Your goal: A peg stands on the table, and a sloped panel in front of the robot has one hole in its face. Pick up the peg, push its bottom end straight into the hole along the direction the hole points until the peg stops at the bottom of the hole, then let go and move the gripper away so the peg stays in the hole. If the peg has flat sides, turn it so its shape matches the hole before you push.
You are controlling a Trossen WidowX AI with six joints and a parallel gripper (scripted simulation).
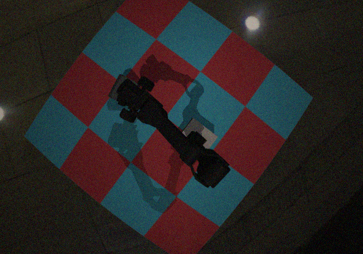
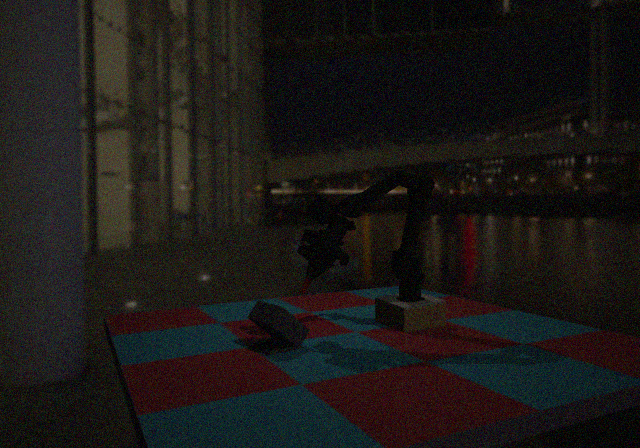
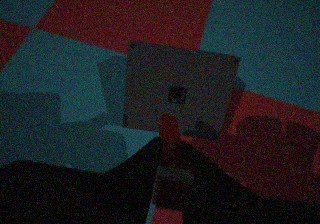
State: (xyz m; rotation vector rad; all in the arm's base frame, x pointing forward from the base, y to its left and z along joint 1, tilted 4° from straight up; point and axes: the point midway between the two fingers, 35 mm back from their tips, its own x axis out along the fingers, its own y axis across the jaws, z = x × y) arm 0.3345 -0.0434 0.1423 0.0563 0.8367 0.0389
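Note:
My gripper (image 2: 309,276) (image 3: 169,145) is shut on the red, flat-sided peg (image 3: 169,127) and holds it in the air, tilted; the peg's lower end shows red in the exterior view (image 2: 306,284). The grey sloped panel (image 1: 115,88) (image 2: 279,325) (image 3: 150,79) lies ahead, with a dark square hole (image 3: 177,94) in its face. In the wrist view the peg's lower end appears over the panel's near edge, just below and slightly left of the hole. The peg is outside the hole. The arm hides the peg and the hole in the top view.
The arm's pale base block (image 1: 210,138) (image 2: 424,315) stands on the red and blue checkered table (image 1: 240,66) (image 2: 206,381), behind the gripper. Dark shadows of the arm fall across the table, and one touches the panel's lower right in the wrist view. The scene is dim and grainy.

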